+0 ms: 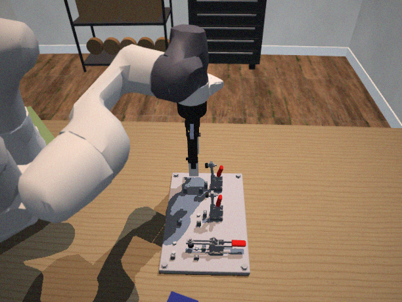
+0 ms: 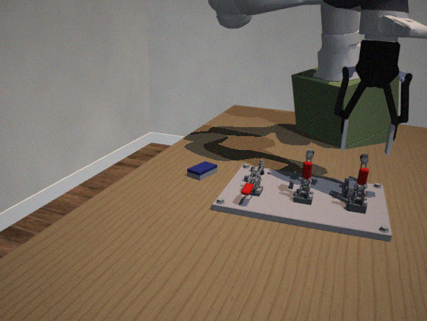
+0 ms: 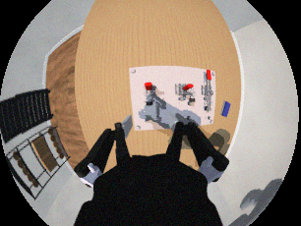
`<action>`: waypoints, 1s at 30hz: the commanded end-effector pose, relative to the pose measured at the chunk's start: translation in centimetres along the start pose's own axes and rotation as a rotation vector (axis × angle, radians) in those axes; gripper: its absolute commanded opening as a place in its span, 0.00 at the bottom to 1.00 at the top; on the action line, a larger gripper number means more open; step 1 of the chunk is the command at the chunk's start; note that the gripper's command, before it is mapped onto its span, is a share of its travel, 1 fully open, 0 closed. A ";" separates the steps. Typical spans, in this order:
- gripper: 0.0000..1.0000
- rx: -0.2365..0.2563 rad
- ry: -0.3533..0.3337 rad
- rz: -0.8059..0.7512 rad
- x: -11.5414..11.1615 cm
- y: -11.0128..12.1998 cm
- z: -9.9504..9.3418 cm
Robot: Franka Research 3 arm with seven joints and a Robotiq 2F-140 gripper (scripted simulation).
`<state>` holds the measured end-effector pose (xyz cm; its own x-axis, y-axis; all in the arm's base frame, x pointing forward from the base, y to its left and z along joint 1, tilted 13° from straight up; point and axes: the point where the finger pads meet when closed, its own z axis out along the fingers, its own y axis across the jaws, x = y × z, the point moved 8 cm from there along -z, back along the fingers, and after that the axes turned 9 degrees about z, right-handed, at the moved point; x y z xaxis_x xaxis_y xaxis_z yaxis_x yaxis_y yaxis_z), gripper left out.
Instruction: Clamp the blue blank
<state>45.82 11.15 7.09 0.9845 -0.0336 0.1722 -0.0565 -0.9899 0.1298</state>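
Where the top view shows the plate [image 1: 230, 226] [image 2: 279, 214] [image 3: 172, 74], a grey part [image 1: 195, 184], probably the finished one, seems to sit in the far nest, its slot unreadable; that clamp [image 1: 217, 184] [image 2: 357, 202] stands open. The middle clamp [image 1: 216, 211] [image 2: 303, 197] is open too; the near one lies folded down over a nest without a part.

From the exterior, the blue-topped blank [image 1: 181, 297] [image 2: 202, 169] [image 3: 225, 108] lies on the table, unclamped. So clearing the finished part, seating and locking seem left.

In the wrist view, the gripper [image 1: 194, 173] [image 2: 366, 151] [image 3: 150, 118] is spread, holding nothing.
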 end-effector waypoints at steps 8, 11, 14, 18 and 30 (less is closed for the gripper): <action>0.58 -0.003 0.001 0.024 -0.6 0.2 0.3; 0.58 -0.003 0.001 0.024 -0.6 0.2 1.0; 0.58 -0.003 0.001 0.024 -0.6 0.2 1.3; 0.58 -0.003 0.001 0.024 -0.6 0.2 3.0; 0.58 -0.003 0.001 0.024 -0.6 0.2 5.1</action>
<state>45.91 10.05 2.10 0.9832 -0.0640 0.1709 -0.0876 -0.9870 0.1344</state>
